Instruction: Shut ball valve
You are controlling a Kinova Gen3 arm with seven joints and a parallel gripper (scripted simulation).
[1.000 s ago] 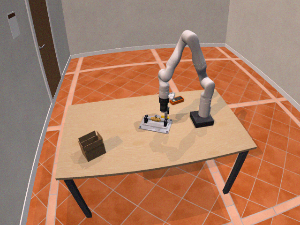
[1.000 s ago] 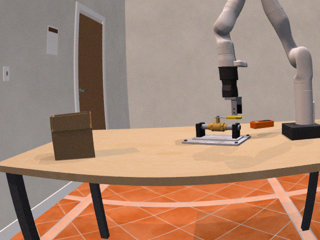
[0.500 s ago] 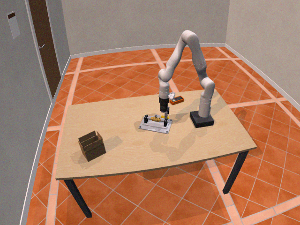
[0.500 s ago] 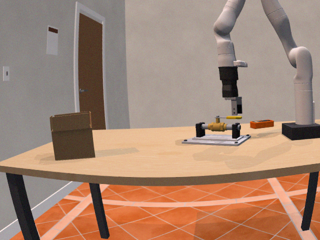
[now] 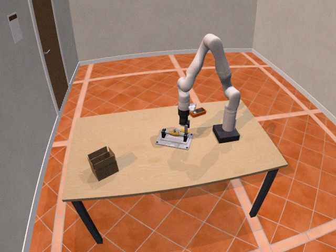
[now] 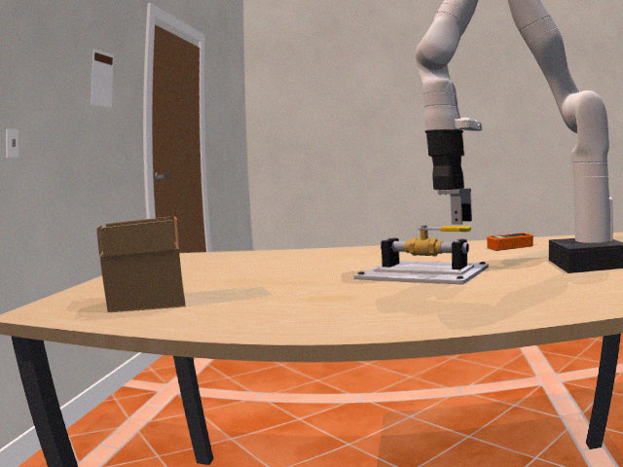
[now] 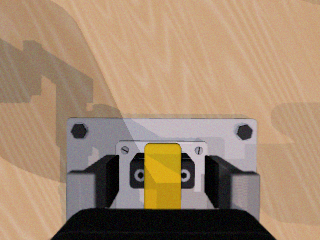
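A brass ball valve [image 6: 423, 246] sits in a pipe held by two black clamps on a grey baseplate [image 6: 421, 274] near the table's middle; it also shows in the top view [image 5: 174, 133]. Its yellow lever handle [image 6: 455, 229] lies along the pipe, pointing towards the arm's base. My gripper [image 6: 460, 219] hangs straight down just above the handle's free end, open and empty. In the wrist view the handle [image 7: 162, 175] lies centred between my two fingers, above the baseplate [image 7: 162, 131].
An open cardboard box [image 5: 103, 163] stands near the table's left front. An orange tray-like device [image 5: 197, 111] lies behind the valve. The arm's black base [image 5: 226, 133] stands to the right of the baseplate.
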